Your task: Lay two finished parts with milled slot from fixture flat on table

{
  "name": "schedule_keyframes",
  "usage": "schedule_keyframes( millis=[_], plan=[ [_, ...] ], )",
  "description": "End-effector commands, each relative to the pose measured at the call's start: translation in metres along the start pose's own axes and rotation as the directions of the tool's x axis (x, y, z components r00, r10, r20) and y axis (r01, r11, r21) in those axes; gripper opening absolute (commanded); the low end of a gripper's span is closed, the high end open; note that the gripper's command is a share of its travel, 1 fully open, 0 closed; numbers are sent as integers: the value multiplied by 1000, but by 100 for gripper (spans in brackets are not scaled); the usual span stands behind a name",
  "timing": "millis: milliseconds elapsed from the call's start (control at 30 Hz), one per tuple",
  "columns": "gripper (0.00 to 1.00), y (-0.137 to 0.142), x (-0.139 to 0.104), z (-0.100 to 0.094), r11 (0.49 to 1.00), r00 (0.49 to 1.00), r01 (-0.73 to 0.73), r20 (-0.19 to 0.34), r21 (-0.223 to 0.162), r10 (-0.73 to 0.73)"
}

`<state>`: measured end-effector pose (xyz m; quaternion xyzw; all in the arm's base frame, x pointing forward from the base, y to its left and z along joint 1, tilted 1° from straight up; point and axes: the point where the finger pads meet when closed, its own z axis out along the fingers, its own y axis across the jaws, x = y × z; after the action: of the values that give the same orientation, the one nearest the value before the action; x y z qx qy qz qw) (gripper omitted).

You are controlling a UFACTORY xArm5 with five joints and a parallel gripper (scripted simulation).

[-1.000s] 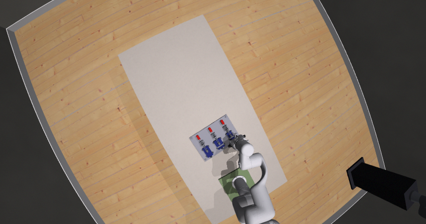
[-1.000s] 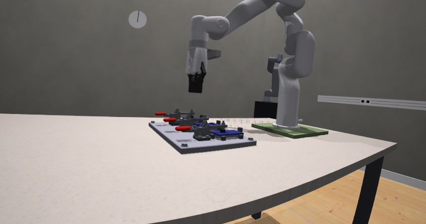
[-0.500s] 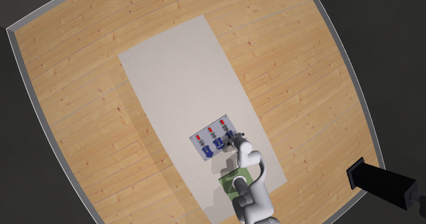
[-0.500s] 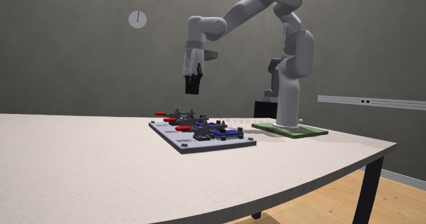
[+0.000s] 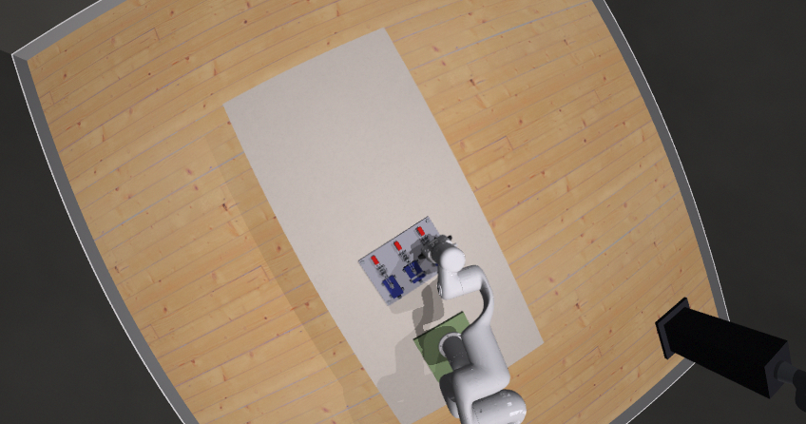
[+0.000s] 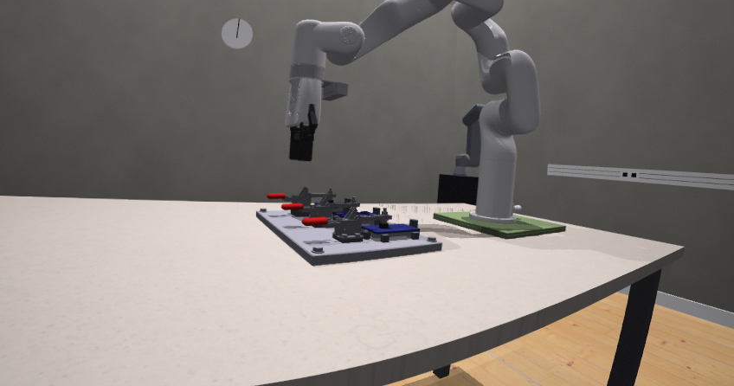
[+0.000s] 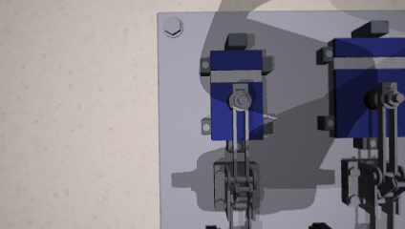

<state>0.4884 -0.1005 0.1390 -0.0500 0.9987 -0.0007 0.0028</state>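
My gripper is part-way open and empty, high above the far-right end of the fixture plate. A narrow blue part with a grey milled slot sits under a clamp. A wider slotted blue part sits in the middle, under its clamp. The blue blank shows no slot and sits under the third clamp. The red handles lie low, pointing away from the parts.
The pale table surrounds the plate. The arm's base stands on a green board beyond the parts' side of the fixture. Dark locating blocks surround the parts, and bolt heads stand at the plate's corners.
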Motion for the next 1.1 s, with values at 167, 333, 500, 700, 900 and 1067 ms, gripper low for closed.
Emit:
schedule_keyframes(
  millis=[167, 333, 500, 700, 900, 1067],
  plan=[
    [48, -1, -41, -1, 1000, 1000, -1, -4, -1, 1],
    [48, -1, -47, -1, 1000, 1000, -1, -4, -1, 1],
    [48, -1, -47, -1, 1000, 1000, -1, -4, -1, 1],
    [48, -1, -47, 3, 1000, 1000, -1, -4, -1, 1],
    [48, -1, -47, 16, 1000, 1000, -1, -4, -1, 1],
    [48, -1, -47, 32, 1000, 1000, -1, -4, -1, 1]
  ],
)
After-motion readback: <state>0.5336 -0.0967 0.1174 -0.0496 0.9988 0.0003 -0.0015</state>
